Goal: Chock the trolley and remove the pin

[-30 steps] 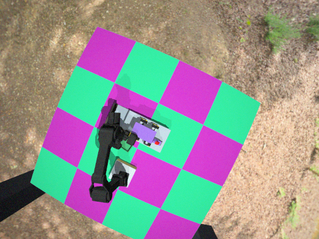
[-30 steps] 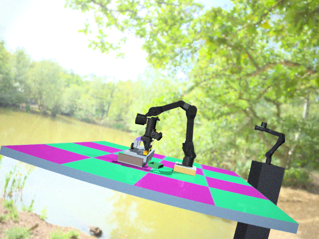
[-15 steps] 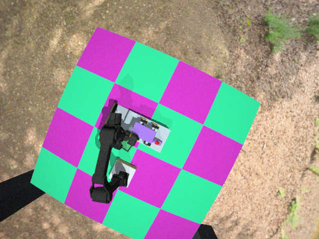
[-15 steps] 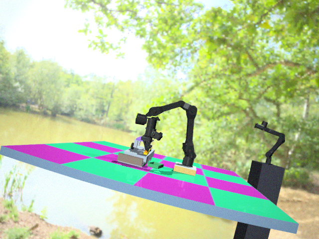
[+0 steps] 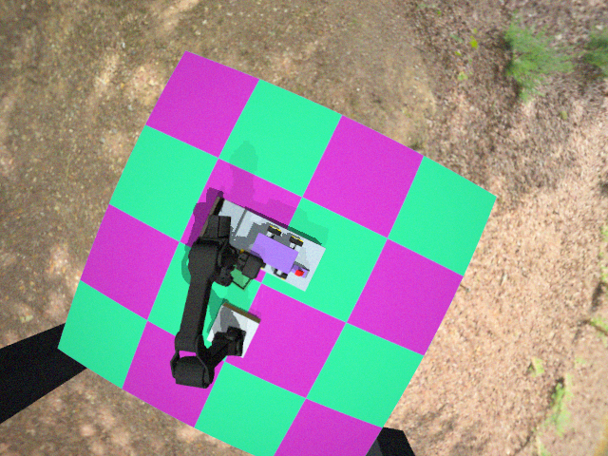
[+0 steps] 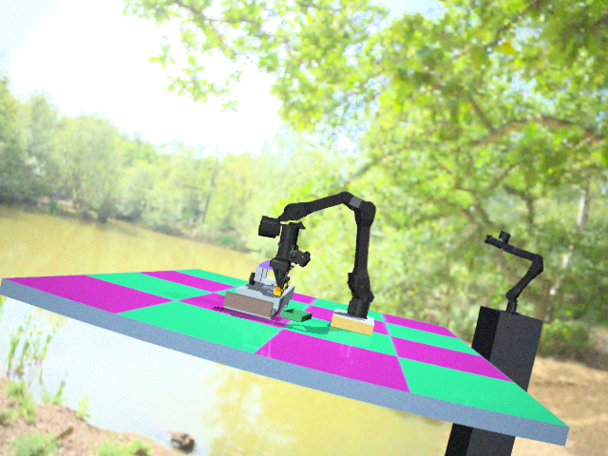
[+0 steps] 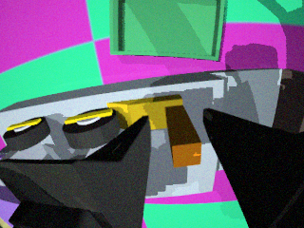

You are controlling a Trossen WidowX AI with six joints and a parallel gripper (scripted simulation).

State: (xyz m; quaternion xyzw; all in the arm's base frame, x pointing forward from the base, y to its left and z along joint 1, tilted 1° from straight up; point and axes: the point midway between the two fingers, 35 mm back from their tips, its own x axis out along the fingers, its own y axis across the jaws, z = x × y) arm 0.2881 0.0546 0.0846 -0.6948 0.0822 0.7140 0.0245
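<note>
The yellow chock (image 7: 157, 116) (image 6: 277, 291) sits on the grey ramp (image 5: 313, 255) (image 7: 204, 178). Its end appears to meet the downhill side of the nearer wheel (image 7: 90, 125) in the wrist view; the exact contact is hard to tell. My gripper (image 7: 176, 118) (image 6: 280, 286) is partly open, with its fingers apart on both sides of the orange handle (image 7: 186, 154) and gaps beside it. The trolley (image 5: 275, 253) (image 6: 265, 264) stands on the ramp. The red-headed stop pin (image 5: 298, 272) is at its uphill end. The green tray (image 5: 240, 279) (image 6: 298, 316) (image 7: 114, 33) lies beside the ramp.
The arm's base block (image 5: 250, 338) (image 6: 352, 324) stands on the checkered table near the tray. A brown end wall (image 6: 248, 304) (image 7: 290, 106) closes the ramp's downhill end. A second small arm stands on a black pedestal (image 6: 505, 343) beyond the table.
</note>
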